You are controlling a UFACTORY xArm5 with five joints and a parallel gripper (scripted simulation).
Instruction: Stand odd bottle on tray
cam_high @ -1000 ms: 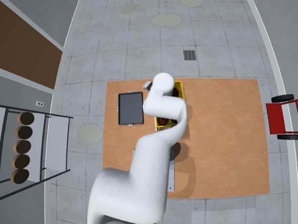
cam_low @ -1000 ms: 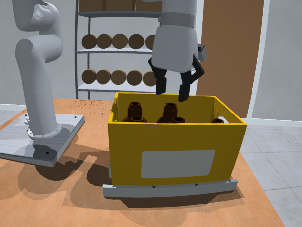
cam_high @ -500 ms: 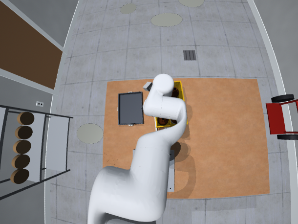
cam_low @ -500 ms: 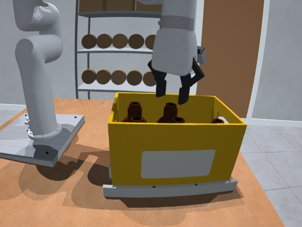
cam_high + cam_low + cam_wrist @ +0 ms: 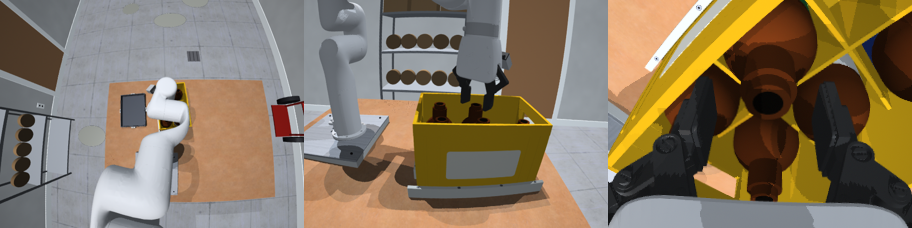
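Note:
A yellow crate holds several brown bottles standing upright in its cells. Two necks rise at the back, one on the left and one in the middle. Three mouths show just above the front wall, one of them at the right. My gripper is open. It hangs over the crate with its fingertips on either side of the middle back bottle's mouth, apart from it. The dark grey tray lies left of the crate. The arm hides the gripper in the overhead view.
The crate sits on a grey base plate on the orange mat. The arm's base plate lies left of the crate. A shelf rack with round log ends stands behind. A red cart stands off the mat.

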